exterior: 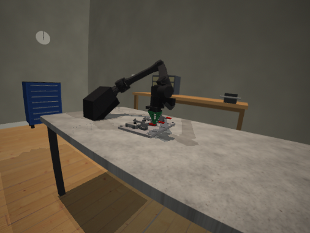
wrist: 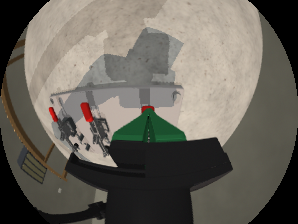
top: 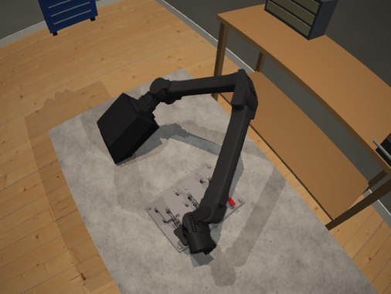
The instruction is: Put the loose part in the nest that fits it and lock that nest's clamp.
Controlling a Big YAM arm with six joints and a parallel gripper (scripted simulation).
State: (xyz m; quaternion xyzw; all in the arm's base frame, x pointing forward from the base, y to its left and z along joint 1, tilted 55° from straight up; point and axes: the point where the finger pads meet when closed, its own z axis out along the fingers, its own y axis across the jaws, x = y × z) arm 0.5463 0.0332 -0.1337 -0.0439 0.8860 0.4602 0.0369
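Note:
The fixture plate [top: 162, 200] [exterior: 138, 132] [wrist: 125, 115] lies on the grey table and carries clamps with red handles. My gripper [exterior: 155, 122] [wrist: 148, 112] is shut, its green fingertips together and pointing down at the near clamp's red handle [exterior: 152, 124] [wrist: 144, 107]. The tips are at or just above that handle; contact cannot be told. The middle handle [exterior: 161, 122] [wrist: 87, 112] and the far handle [top: 231, 202] [exterior: 168, 118] [wrist: 53, 114] stick out low. A grey block [exterior: 132, 126] sits on the plate; whether it is the loose part is unclear. The near clamp's bar is hidden.
The arm's forearm and wrist cover much of the fixture in the top view. The black arm base [top: 125, 129] [exterior: 99, 104] stands at the table's far left. Two other clamps [wrist: 100, 131] [wrist: 67, 127] stand beside the gripper. A wooden bench [top: 309, 77] [exterior: 196, 101] stands behind the table.

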